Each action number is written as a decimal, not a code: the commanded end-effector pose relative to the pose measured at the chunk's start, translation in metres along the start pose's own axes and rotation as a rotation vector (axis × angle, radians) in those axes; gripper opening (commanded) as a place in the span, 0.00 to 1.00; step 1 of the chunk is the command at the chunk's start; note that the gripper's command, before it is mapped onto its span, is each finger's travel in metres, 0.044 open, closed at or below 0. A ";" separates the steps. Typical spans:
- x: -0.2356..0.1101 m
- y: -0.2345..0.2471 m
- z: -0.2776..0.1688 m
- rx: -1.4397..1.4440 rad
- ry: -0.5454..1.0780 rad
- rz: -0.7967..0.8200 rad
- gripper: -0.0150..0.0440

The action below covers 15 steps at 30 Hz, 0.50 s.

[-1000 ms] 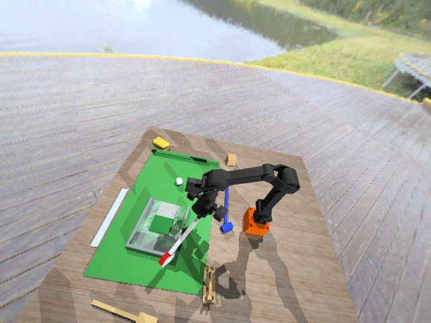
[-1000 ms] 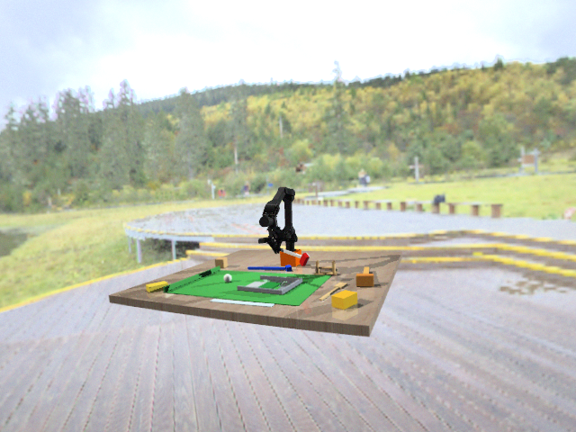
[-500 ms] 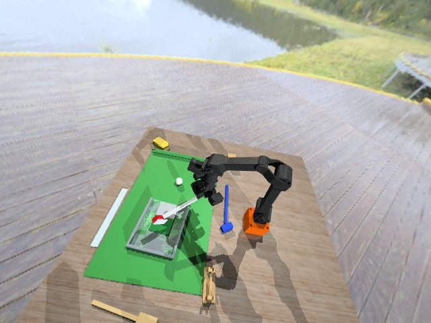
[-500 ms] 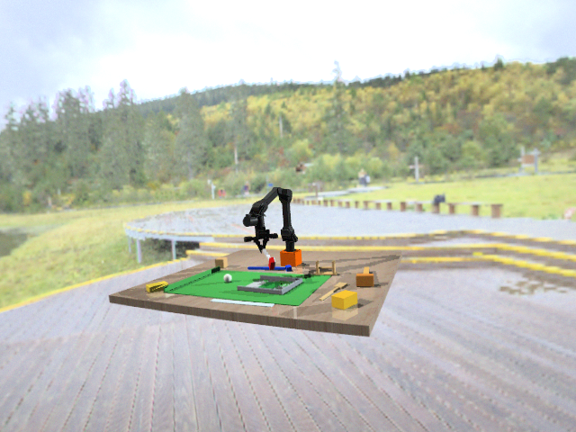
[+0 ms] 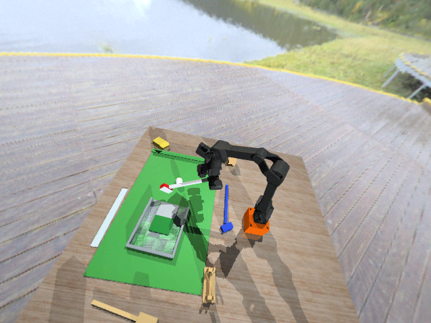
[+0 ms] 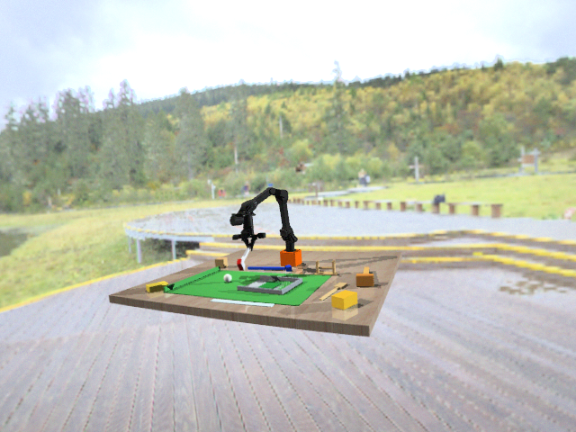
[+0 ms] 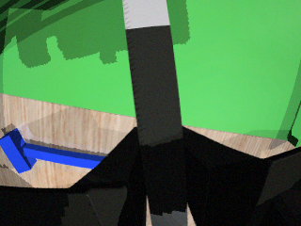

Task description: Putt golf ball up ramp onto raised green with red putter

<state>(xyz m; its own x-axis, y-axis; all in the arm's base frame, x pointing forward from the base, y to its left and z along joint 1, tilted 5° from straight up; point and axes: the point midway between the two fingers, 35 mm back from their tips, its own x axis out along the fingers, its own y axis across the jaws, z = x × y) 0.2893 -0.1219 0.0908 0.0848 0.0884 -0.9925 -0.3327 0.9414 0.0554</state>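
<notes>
My gripper (image 5: pixel 210 181) (image 6: pixel 248 242) (image 7: pixel 154 132) is shut on the black grip of the red putter (image 5: pixel 186 183) (image 6: pixel 243 258) and holds it above the green mat (image 5: pixel 114 257) (image 6: pixel 204 285) (image 7: pixel 239 44). The putter's red head (image 5: pixel 164 187) (image 6: pixel 239 265) hangs low, close beside the white golf ball (image 5: pixel 178 180) (image 6: pixel 227 277). The ball rests on the mat at its far end. The grey-framed ramp (image 5: pixel 139 247) (image 6: pixel 260 290) with the raised green (image 5: pixel 160 224) sits at the mat's middle, on the near side of the ball.
A blue putter (image 5: pixel 226 208) (image 6: pixel 267 268) (image 7: pixel 56 153) lies on the wood beside the mat, near the orange arm base (image 5: pixel 255 225) (image 6: pixel 291 256). A white strip (image 5: pixel 108 217), a yellow block (image 5: pixel 160 142), a tan block (image 5: pixel 231 161), a wooden rack (image 5: pixel 209 284) and a wooden mallet (image 5: pixel 121 313) lie around the mat.
</notes>
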 end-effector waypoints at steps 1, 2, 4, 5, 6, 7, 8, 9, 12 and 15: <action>-0.004 -0.020 -0.013 0.104 0.009 -0.014 0.25; -0.005 -0.025 -0.017 0.130 0.012 -0.016 0.25; -0.006 -0.034 -0.025 0.181 0.018 -0.020 0.25; -0.007 -0.038 -0.030 0.206 0.021 -0.021 0.25; -0.007 -0.042 -0.034 0.232 0.024 -0.023 0.25; -0.008 -0.047 -0.038 0.257 0.027 -0.025 0.25; -0.008 -0.051 -0.043 0.283 0.030 -0.027 0.25; -0.009 -0.055 -0.047 0.308 0.032 -0.028 0.25; -0.011 -0.064 -0.058 0.367 0.039 -0.032 0.25; -0.011 -0.065 -0.059 0.371 0.040 -0.032 0.25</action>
<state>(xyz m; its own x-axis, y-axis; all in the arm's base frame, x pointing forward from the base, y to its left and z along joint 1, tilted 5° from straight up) 0.2554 -0.1979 0.0894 0.0493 0.0566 -0.9972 0.0099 0.9983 0.0572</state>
